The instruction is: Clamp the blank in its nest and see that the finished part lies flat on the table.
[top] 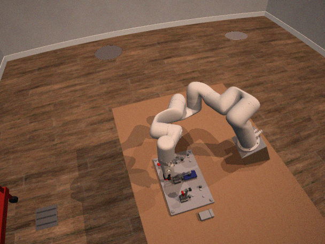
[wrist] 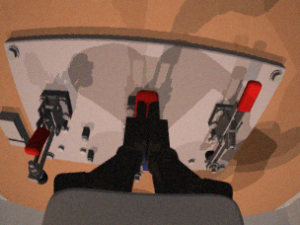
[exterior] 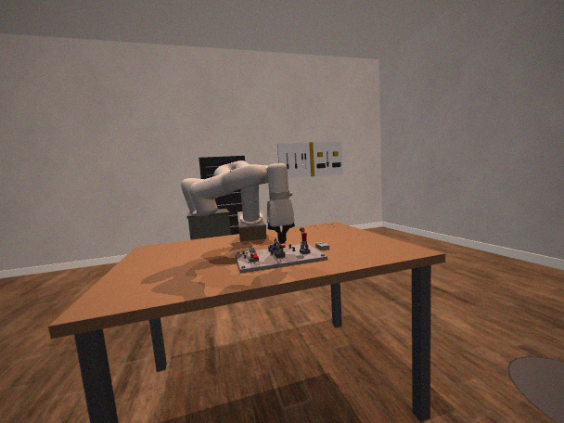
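Note:
The blue blank (top: 191, 175) (exterior: 275, 249) lies in the middle nest of the grey fixture plate (top: 173, 204) (exterior: 278, 265) (wrist: 46, 61). My gripper (top: 168, 176) (exterior: 282, 238) (wrist: 146, 114) is shut and empty. It points down over the handle end of the middle clamp (top: 177, 178), with the clamp's red grip (wrist: 146, 103) just past the fingertips in the wrist view. I cannot tell whether the fingertips touch it. The blank is almost hidden under my fingers in the wrist view. The grey finished part (top: 206, 214) (exterior: 322, 246) lies flat on the table (top: 240, 200) (exterior: 209, 288) beside the plate's end.
Two more clamps stand on the plate. One has its red handle (top: 183, 192) (exterior: 303, 236) (wrist: 38, 140) upright, near the finished part. The other has its red handle (top: 159, 164) (exterior: 254, 256) (wrist: 249, 96) low, at the far end. The arm's base (top: 249, 148) stands behind the plate.

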`<state>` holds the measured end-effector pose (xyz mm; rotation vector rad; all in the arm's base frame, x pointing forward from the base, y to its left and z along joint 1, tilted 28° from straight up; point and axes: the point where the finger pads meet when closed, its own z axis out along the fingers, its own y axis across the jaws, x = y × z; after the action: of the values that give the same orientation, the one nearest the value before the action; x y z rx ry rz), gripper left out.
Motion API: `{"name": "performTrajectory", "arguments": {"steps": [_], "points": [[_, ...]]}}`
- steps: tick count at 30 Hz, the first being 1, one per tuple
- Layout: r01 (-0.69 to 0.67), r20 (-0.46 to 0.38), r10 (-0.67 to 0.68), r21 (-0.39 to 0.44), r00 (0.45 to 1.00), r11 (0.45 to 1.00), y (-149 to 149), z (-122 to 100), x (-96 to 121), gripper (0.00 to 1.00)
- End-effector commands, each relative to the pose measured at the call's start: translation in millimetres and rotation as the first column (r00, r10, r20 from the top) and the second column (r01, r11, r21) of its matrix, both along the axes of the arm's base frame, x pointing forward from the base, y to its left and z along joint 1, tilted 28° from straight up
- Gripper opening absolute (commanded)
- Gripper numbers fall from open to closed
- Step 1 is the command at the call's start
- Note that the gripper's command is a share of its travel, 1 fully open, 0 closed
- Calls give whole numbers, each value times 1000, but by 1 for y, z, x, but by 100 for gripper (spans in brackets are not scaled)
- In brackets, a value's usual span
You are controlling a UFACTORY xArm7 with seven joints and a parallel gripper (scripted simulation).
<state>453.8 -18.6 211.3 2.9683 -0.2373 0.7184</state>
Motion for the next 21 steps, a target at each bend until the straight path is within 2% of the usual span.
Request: {"name": "performTrajectory", "arguments": {"steps": [1, 21], "points": [[0, 3, 0, 0, 1000, 1000, 0, 1, -1, 0], [0, 3, 0, 0, 1000, 1000, 1, 6, -4, 0]]}}
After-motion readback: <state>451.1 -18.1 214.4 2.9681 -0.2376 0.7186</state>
